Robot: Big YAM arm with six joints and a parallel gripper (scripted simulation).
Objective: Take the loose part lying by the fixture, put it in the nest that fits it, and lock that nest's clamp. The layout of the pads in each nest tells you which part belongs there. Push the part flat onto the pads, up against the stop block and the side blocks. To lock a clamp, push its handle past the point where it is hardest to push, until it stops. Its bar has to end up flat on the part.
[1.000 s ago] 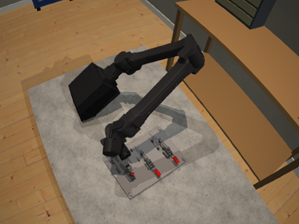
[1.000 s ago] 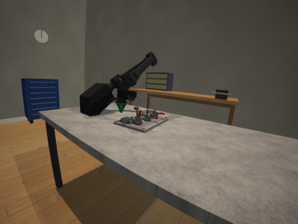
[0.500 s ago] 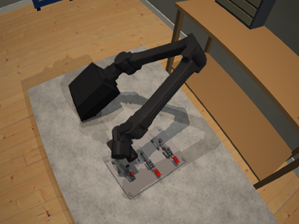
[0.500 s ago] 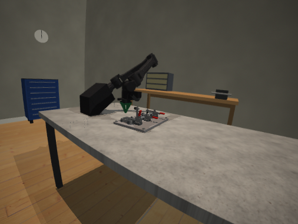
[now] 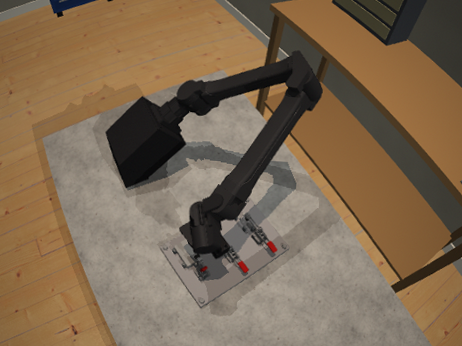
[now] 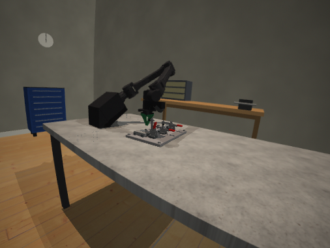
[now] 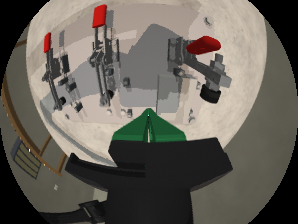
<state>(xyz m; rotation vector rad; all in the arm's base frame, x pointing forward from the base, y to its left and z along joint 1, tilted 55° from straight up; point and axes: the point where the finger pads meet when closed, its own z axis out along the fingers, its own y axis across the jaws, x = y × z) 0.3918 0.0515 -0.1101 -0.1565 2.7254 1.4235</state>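
Note:
The grey fixture plate (image 5: 222,263) carries three toggle clamps with red handles. In the wrist view two clamps (image 7: 48,44) (image 7: 100,16) lie at the left. The third clamp (image 7: 202,44) is at the right, its handle tilted up. In the exterior view this handle (image 6: 154,125) stands nearly upright. A flat grey part (image 7: 156,63) lies in the nest beside that third clamp. My gripper (image 7: 148,112) has green fingers that are shut on nothing, and it hovers just above the part's near edge. It also shows in the exterior view (image 6: 147,120). In the top view the wrist (image 5: 206,231) hides the fingers.
The arm's black base box (image 5: 142,139) stands on the table behind the fixture. A wooden side bench (image 5: 384,94) with a drawer unit (image 5: 377,10) is at the right. A blue cabinet (image 6: 44,108) stands on the floor at the left.

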